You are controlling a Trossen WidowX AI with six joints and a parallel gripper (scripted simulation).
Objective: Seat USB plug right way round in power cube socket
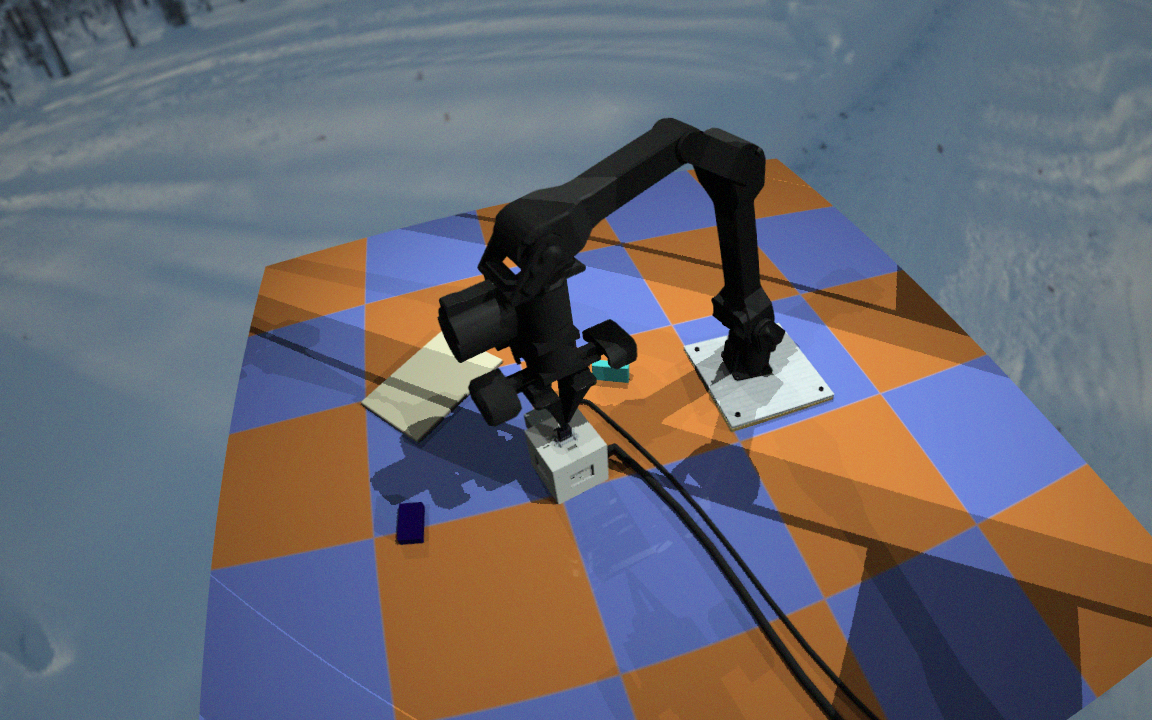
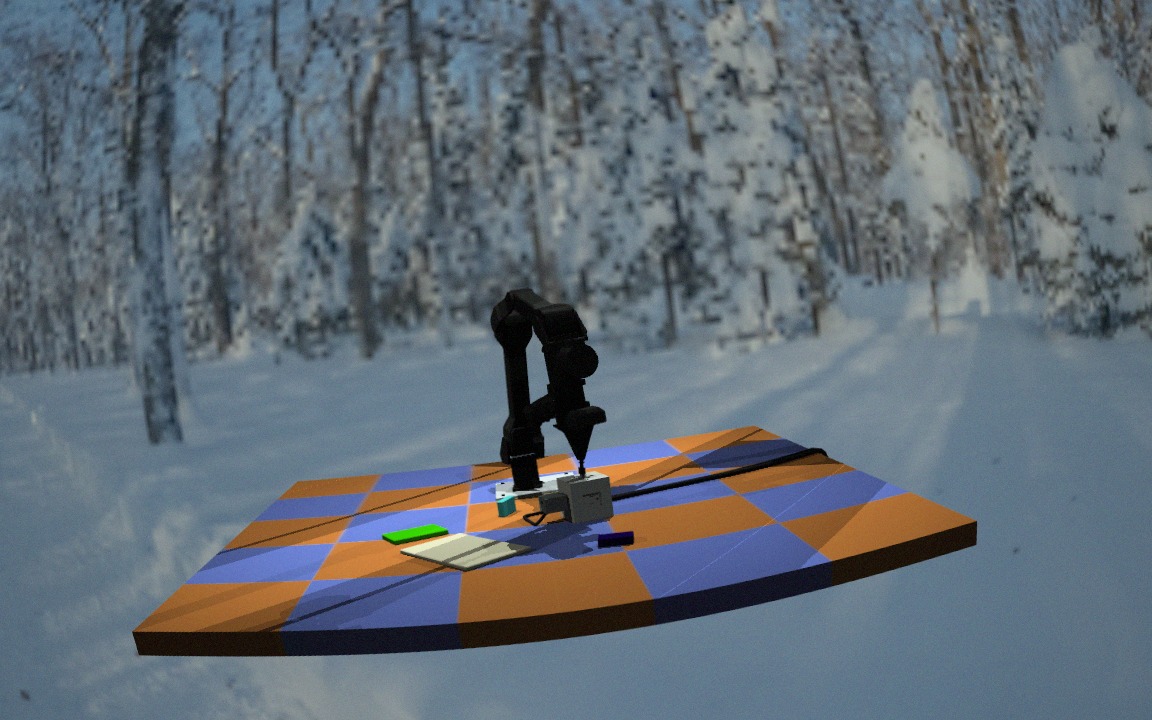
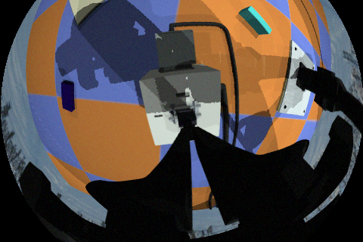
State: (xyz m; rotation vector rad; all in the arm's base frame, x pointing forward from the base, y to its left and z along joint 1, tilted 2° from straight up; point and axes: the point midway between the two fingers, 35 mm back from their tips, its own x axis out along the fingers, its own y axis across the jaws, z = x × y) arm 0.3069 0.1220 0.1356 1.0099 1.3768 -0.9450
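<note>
The white power cube [image 1: 573, 483] [image 2: 591, 508] [image 3: 162, 136] stands on the checkered table, with its top face up. The small black USB plug [image 1: 564, 432] [image 3: 186, 119] is upright at the socket on the cube's top. My gripper [image 1: 565, 424] [image 2: 581, 460] [image 3: 190, 132] points down over the cube and is shut on the plug's black body. The fingers and the plug hide the socket opening. How deep the plug sits and which way round it is cannot be told.
A grey adapter [image 3: 175, 49] [image 2: 551, 502] is on the cube's side, with a black cable [image 1: 689, 519] [image 3: 231, 57]. A cream panel [image 1: 423, 389] [image 2: 465, 552], dark blue block [image 1: 410, 522] [image 2: 615, 539] [image 3: 68, 96], teal block [image 1: 610, 371] [image 2: 506, 506] [image 3: 255, 20] and green slab [image 2: 414, 534] lie around.
</note>
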